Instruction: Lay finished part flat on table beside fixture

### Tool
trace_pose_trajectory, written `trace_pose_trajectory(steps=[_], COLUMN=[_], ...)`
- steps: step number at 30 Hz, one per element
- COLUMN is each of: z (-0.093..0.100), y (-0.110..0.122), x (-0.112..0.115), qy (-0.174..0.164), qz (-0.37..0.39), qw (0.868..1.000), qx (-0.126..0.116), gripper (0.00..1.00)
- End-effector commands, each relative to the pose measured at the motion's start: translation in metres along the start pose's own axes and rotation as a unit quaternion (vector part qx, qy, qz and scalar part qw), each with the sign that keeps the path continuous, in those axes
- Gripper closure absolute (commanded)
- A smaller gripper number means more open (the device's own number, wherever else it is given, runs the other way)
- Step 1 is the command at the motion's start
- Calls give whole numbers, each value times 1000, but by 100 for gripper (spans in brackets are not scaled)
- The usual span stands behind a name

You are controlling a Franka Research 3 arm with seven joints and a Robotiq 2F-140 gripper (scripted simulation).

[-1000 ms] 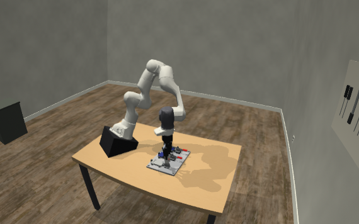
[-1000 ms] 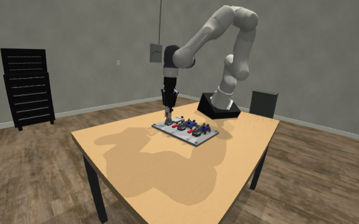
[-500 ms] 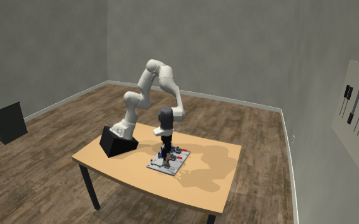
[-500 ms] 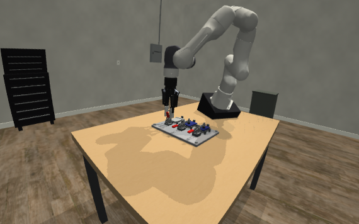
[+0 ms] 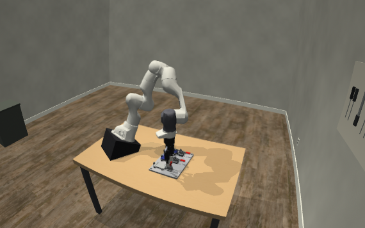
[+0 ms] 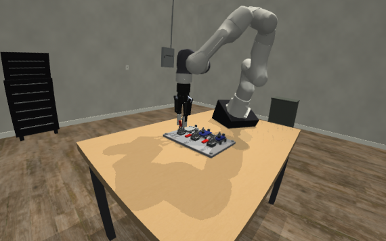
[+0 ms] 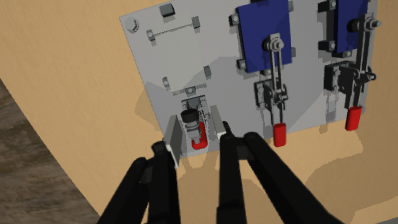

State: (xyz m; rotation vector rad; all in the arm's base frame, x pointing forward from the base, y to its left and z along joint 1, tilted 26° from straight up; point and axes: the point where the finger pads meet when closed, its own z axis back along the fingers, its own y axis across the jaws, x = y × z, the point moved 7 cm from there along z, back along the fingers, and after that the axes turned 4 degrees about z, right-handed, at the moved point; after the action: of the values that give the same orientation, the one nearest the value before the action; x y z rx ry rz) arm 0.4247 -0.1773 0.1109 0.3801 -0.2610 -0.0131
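The grey fixture plate [image 5: 173, 173] [image 6: 196, 147] [image 7: 225, 97] lies on the table. Two blue blanks [image 7: 262, 35] [image 7: 350, 20] [image 6: 204, 133] [image 6: 220, 138] sit under toggle clamps whose red handles [image 7: 280, 135] [image 7: 353, 118] lie flat. The light grey finished part [image 7: 177, 55] [image 6: 189, 128] sits in the left station, in front of the third clamp. That clamp's lever stands up with its red handle [image 7: 201, 139] [image 6: 181, 122] raised. My gripper [image 7: 195, 120] [image 6: 182, 119] [image 5: 169, 156] is open, its fingertips a little apart on either side of that raised handle, not pressing on it.
The plate sits mid-table [image 6: 168, 189] [image 5: 204, 192]. The arm's black base block [image 5: 119, 147] [image 6: 234, 118] stands at the table's edge behind the fixture. A black rack [image 6: 30, 91] and a dark cabinet [image 6: 284, 112] [image 5: 7, 123] stand on the floor, away from the table.
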Motion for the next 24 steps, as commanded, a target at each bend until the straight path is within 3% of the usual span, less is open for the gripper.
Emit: trace_pose_trajectory(steps=[1, 9, 24], z=[-1, 5, 40], y=[0, 0, 0], x=[-2, -2, -2], qy=[2, 2, 2], qz=[1, 1, 1], qw=[1000, 1000, 1000], qx=[2, 2, 2], gripper=[72, 72, 72])
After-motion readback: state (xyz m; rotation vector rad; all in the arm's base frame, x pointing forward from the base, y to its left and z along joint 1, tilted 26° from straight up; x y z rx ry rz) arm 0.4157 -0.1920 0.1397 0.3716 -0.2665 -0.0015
